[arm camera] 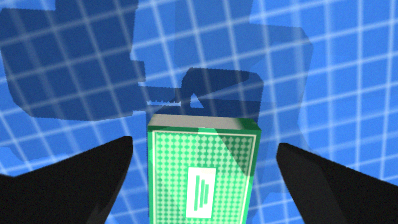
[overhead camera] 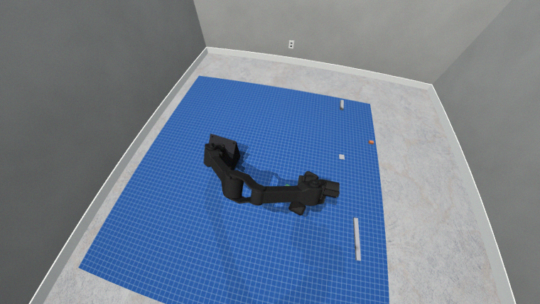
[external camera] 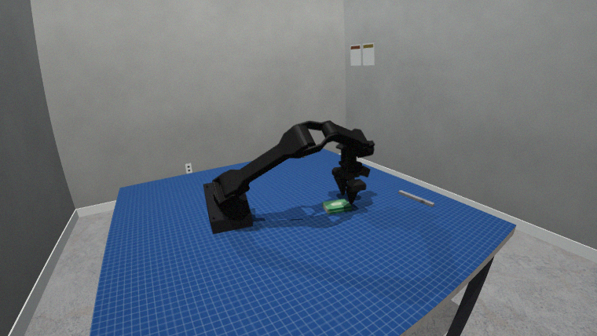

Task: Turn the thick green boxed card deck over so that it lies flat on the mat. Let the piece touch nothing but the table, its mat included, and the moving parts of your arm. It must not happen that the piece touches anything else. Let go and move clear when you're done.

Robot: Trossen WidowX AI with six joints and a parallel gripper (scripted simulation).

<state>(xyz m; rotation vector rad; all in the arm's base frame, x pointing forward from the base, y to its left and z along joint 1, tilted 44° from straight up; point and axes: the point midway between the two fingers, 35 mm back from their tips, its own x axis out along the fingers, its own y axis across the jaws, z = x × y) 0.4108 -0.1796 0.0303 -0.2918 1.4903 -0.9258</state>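
The thick green boxed card deck (external camera: 336,205) (arm camera: 202,170) lies flat on the blue grid mat (external camera: 292,271) (arm camera: 340,90), its dotted face with a white label turned up. In the top view only a green sliver of the deck (overhead camera: 287,184) shows beside the arm (overhead camera: 279,194). My gripper (external camera: 347,199) (arm camera: 206,147) points down and is open wide. Its two black fingers stand on either side of the deck's near end, clear of its long sides. Nothing is held.
A long white bar (overhead camera: 357,239) (external camera: 415,198) lies on the mat right of the gripper. A small white block (overhead camera: 341,156), another white block (overhead camera: 342,104) and a small orange block (overhead camera: 371,141) lie farther off. The arm's base (external camera: 227,208) stands mid-mat.
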